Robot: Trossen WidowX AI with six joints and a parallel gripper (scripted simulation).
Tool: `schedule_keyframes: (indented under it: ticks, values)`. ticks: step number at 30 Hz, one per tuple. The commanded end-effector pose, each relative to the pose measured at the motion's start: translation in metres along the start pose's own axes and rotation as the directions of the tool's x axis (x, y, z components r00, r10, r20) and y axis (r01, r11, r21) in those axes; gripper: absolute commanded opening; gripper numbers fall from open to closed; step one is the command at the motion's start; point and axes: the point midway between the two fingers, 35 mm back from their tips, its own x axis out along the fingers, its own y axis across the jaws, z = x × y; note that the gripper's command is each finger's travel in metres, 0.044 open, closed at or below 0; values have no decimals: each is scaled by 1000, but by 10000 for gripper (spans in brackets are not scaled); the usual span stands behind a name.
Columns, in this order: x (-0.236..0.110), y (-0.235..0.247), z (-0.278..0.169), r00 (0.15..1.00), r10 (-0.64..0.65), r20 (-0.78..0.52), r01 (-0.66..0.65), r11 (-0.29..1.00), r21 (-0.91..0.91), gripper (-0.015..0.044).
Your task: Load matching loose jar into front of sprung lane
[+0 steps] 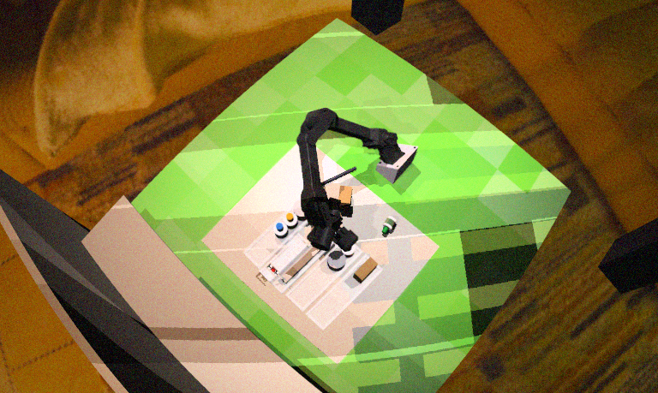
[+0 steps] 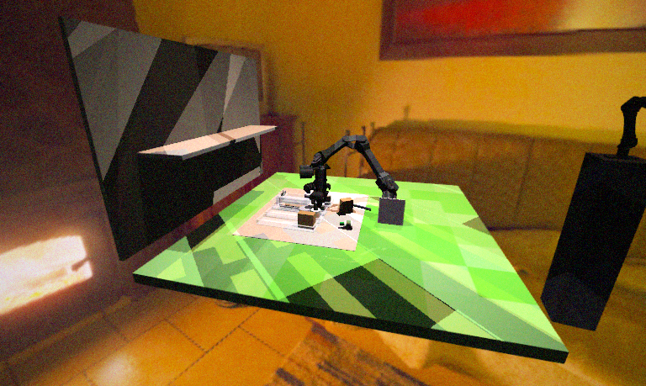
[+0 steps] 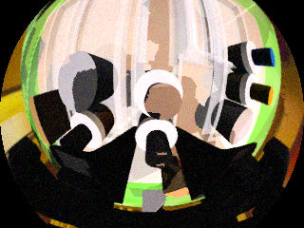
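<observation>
My gripper is shut on a jar with a white shoulder and a dark top. The held jar stands roughly upright between the fingertips, at the front end of the pusher lane. Just behind it, the lane jar shows a similar white ring around a brownish top. The two jars look very close; I cannot tell whether they touch. In the top and exterior views my gripper hides both jars. The pusher plate, the front stop and the held jar's base cannot be made out.
A grey-lidded jar and a white-shouldered jar stand left of the lane in the wrist view. Jars with blue and orange knobs stand right. A brown box and a lying green-capped bottle are nearby.
</observation>
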Motion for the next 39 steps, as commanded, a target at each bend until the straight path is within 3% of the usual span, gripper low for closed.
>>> schedule_keyframes:
  ticks: [1,39]
  values:
    - [2,-2,2,1000,-10,11,10,1000,5,0]
    - [4,-2,-3,1000,-10,10,10,1000,5,0]
